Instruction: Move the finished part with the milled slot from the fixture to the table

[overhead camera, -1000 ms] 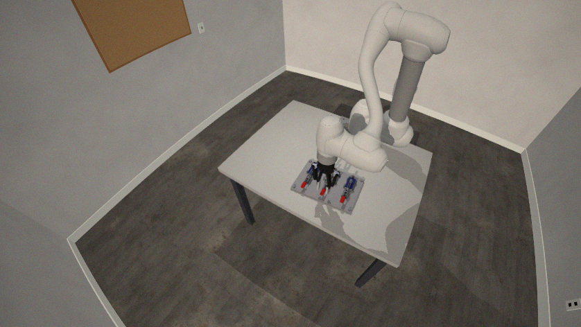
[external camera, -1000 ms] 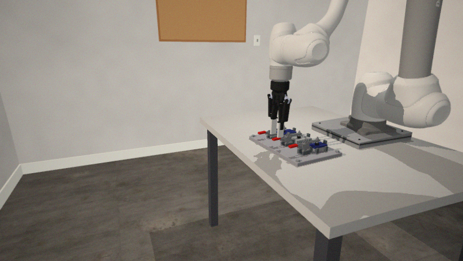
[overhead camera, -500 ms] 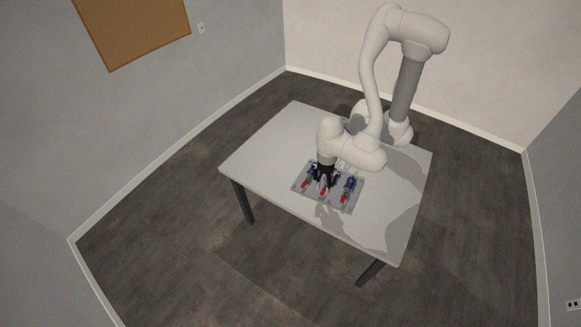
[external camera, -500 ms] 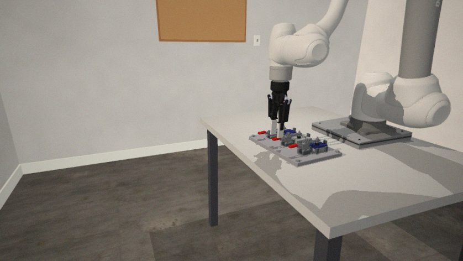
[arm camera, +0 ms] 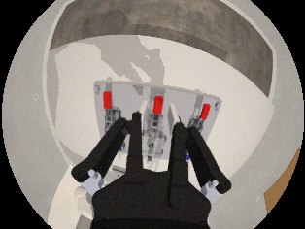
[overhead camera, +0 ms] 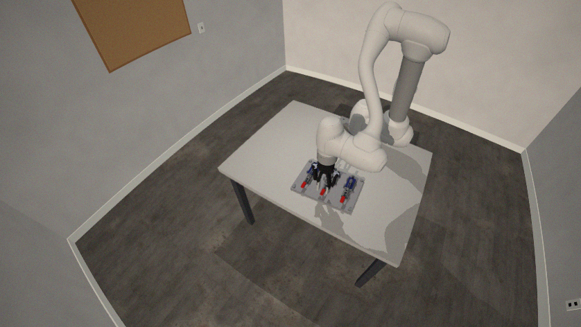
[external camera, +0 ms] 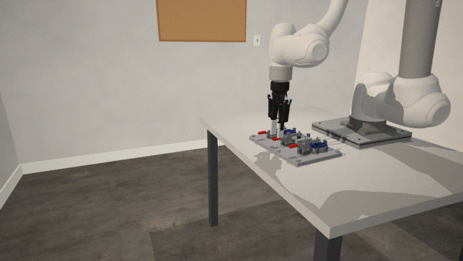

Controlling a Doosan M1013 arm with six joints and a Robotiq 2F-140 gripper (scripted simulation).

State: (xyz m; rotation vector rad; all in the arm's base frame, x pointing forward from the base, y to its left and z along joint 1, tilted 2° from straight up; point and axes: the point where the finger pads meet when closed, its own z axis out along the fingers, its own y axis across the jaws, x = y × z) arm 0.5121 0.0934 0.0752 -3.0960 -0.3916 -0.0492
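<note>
The fixture plate [external camera: 325, 157] looks like matt grey metal, as do the clamps on it, whose handles [external camera: 293, 145] are capped in glossy-looking red plastic, while the two blanks [external camera: 317, 145] on the plate carry a flat, saturated blue coat. Under the plate the worktop [external camera: 356, 181] is a smooth, pale, matt slab on dark matt legs, and above the plate the end effector [external camera: 278, 128] is matt black with pale, smooth fingertips. Beside the plate the arm [external camera: 299, 48] has a smooth white satin shell standing on a dull grey metal base plate [external camera: 320, 126], over a floor [external camera: 96, 201] of rough, dark, worn-looking wood grain.
</note>
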